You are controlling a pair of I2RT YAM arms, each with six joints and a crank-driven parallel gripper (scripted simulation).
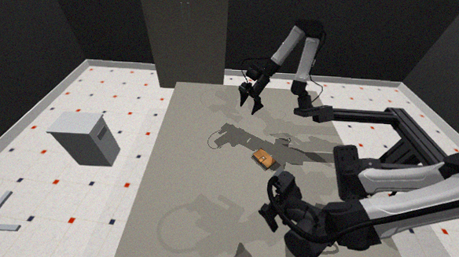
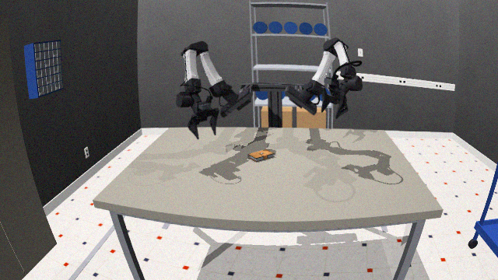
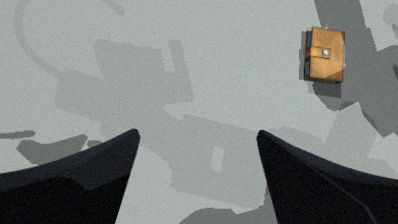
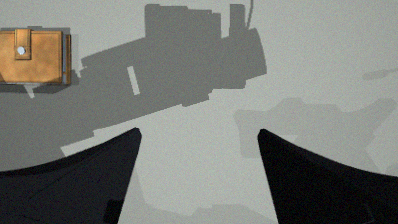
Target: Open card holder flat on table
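Note:
The card holder (image 1: 265,159) (image 2: 261,155) (image 3: 330,67) (image 4: 45,67) is tan leather and lies closed on the table (image 1: 180,161) (image 2: 156,198). A short strap with a round silver snap lies over its top cover. The left wrist view shows it at the upper right; the right wrist view shows it at the upper left, partly cut off. My left gripper (image 2: 331,113) (image 3: 198,132) is open and empty, above the table to one side of the holder. My right gripper (image 1: 247,110) (image 2: 206,136) (image 4: 199,131) is open and empty, above the table on the other side.
Both arms reach over the table from the black mounting frame (image 1: 364,116). Their shadows fall across the table and around the holder. A grey cabinet (image 1: 96,141) stands on the floor beyond the table, and a shelf rack (image 2: 289,68) stands behind the arms.

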